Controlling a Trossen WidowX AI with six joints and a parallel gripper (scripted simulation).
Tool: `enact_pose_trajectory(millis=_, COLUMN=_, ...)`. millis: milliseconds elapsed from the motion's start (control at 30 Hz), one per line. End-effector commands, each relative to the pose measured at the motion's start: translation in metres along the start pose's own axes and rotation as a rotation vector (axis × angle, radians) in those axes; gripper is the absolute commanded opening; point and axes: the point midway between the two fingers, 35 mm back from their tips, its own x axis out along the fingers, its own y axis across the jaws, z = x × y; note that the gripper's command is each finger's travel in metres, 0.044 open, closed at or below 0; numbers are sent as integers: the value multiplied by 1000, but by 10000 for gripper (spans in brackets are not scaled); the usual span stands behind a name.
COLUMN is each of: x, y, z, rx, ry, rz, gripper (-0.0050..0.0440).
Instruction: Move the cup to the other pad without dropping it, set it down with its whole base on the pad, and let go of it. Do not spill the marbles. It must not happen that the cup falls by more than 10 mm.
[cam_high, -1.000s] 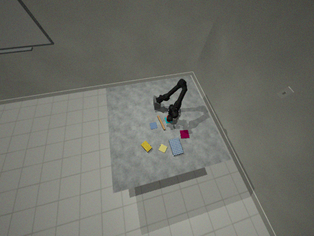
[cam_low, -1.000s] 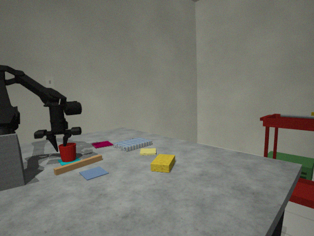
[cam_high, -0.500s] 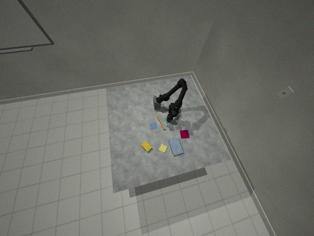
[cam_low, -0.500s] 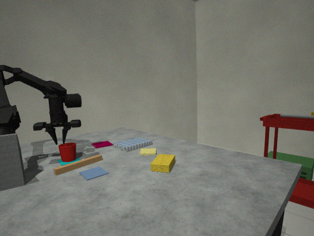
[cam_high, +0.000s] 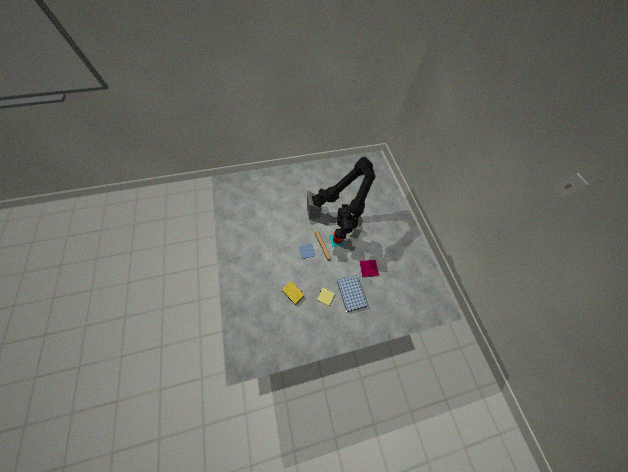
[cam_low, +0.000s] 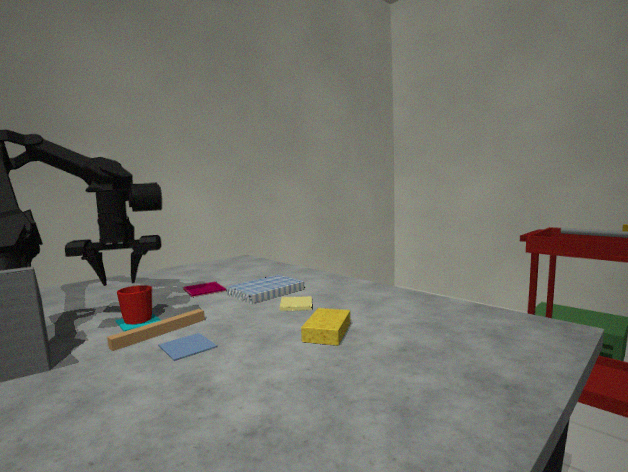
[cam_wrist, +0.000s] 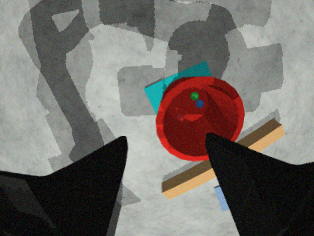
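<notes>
grey mottled worktop (cam_low: 406, 355), plain walls; red cart (cam_low: 573, 243) only side-on | marbles (cam_wrist: 197, 100) in cup (cam_wrist: 200, 121) only wrist | jaws released

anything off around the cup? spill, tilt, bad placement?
No spill: the red cup stands upright with marbles inside. It sits off-centre on the teal pad, its base seemingly overhanging towards the wooden strip. The open end effector hovers above, holding nothing.
</notes>
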Motion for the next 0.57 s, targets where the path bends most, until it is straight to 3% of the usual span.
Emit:
enact_pose_trajectory(millis=0, x=-2, y=-2, z=2, rx=-6, ry=-2, rz=-9, gripper=344)
enact_pose_trajectory(millis=33, x=-2, y=-2, z=2, rx=-6, ry=-2, rz=-9, gripper=344)
enact_pose_trajectory(millis=167, x=-9, y=-2, z=1, rx=-6, ry=0, rz=-10, gripper=440)
enact_pose_trajectory(millis=533, x=-43, y=-2, z=0, rx=-10, ry=1, rz=-12, gripper=440)
